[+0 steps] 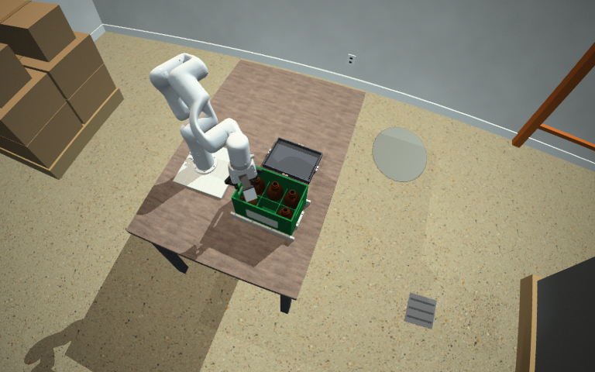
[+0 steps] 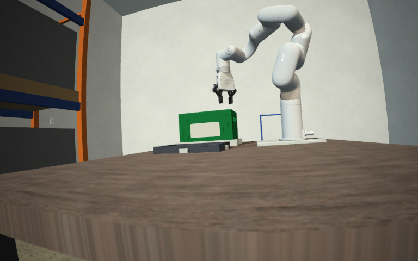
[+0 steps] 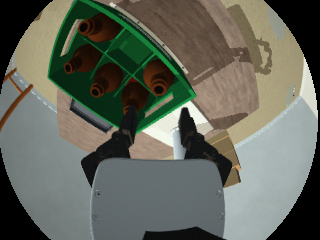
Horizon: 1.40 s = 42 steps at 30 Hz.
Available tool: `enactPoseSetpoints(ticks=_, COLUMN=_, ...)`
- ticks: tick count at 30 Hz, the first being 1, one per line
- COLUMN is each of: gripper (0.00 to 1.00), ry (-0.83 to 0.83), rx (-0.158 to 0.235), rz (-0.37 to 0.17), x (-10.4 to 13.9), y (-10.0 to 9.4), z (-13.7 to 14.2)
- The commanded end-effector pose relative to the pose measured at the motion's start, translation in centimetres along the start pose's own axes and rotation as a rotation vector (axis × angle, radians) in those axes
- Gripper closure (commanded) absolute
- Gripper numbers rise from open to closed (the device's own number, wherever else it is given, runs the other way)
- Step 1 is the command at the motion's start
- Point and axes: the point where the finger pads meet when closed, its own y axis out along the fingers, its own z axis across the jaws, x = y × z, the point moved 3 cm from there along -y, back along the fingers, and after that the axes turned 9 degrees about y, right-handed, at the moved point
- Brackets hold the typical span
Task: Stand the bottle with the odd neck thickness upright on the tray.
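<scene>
The green crate [image 1: 286, 226] [image 2: 184, 126] [image 3: 70, 89] stands upright. It holds five brown bottles, among them one [image 1: 275, 191] in the tray-side row, one [image 1: 291, 198] at that row's end and one [image 1: 285, 212] in the other row. One compartment [image 3: 131, 50] is empty. My gripper [image 2: 226, 101] [image 3: 158, 114] is open and empty, above the crate's robot-side end. In the wrist view its left finger covers part of one bottle [image 3: 135, 94]. The dark tray [image 1: 293, 160] [image 2: 200, 147] lies flat beside the crate, with no bottle on it. I cannot tell which neck differs.
White strips [image 1: 263, 227] run along the crate's base. The robot's white base plate [image 1: 206, 186] [image 2: 291, 142] lies beside the crate. The wooden table's near edge [image 1: 214, 268] is beyond the crate's labelled side. A blue frame [image 2: 261, 127] shows behind the table in the exterior view.
</scene>
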Motion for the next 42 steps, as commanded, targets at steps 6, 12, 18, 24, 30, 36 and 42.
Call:
enactPoseSetpoints(ticks=6, gripper=0.35, ry=0.0, rx=-0.002, rz=0.003, x=-0.07, y=-0.14, z=-0.03)
enactPoseSetpoints(ticks=12, gripper=0.35, ry=0.0, rx=-0.002, rz=0.003, x=-0.07, y=-0.14, z=-0.03)
enactPoseSetpoints(ticks=18, gripper=0.35, ry=0.0, rx=-0.002, rz=0.003, x=-0.07, y=-0.14, z=-0.03)
enactPoseSetpoints(ticks=24, gripper=0.35, ry=0.0, rx=-0.002, rz=0.003, x=-0.07, y=-0.14, z=-0.03)
enactPoseSetpoints(ticks=30, gripper=0.35, ry=0.0, rx=-0.002, rz=0.003, x=-0.07, y=-0.08, z=-0.03)
enactPoseSetpoints(ticks=36, gripper=0.35, ry=0.0, rx=-0.002, rz=0.003, x=-0.06, y=0.07, z=-0.03)
enactPoseSetpoints(ticks=42, gripper=0.35, ry=0.0, rx=-0.002, rz=0.003, x=-0.06, y=0.49, z=-0.04)
